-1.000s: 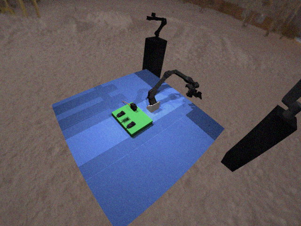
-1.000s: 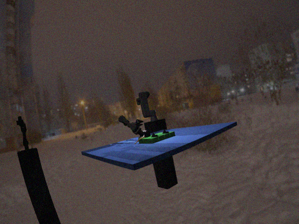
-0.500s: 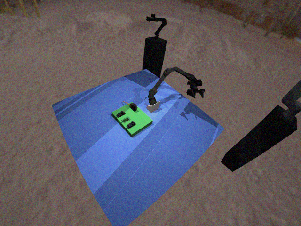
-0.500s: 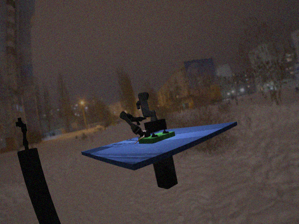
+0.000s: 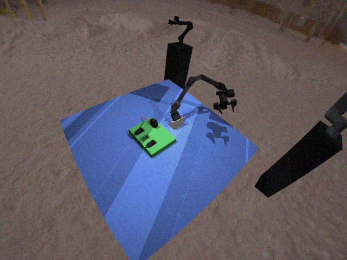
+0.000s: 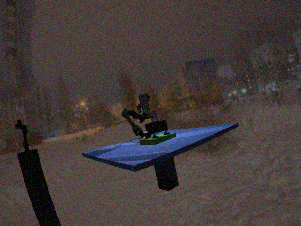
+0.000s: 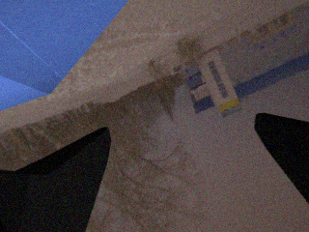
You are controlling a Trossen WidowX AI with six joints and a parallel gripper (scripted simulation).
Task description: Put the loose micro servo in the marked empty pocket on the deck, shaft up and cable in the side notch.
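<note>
- Seen from above, with the green rectangular deck (image 5: 165,137) (image 6: 158,140) as my clock, a black block-shaped servo (image 5: 139,131) (image 6: 154,136) sits towards ten.
- The small, dark rectangular empty pocket (image 5: 144,137) lies at nine.
- A thin orange cable (image 5: 145,118) (image 6: 138,141) reaches past the deck's edge, towards eleven.
- Another black block-shaped servo (image 5: 151,143) (image 6: 166,133) sits near six.
- The loose black micro servo (image 5: 154,122) (image 6: 147,135) is at twelve, by the deck's corner, outside the pocket; I can't make out its shaft.
- Well apart, at two, my black two-fingered gripper (image 5: 226,111) (image 6: 141,119) (image 7: 181,127) is spread wide, holding nothing, above the flat blue tabletop (image 5: 156,190) (image 6: 189,143) (image 7: 48,39).
</note>
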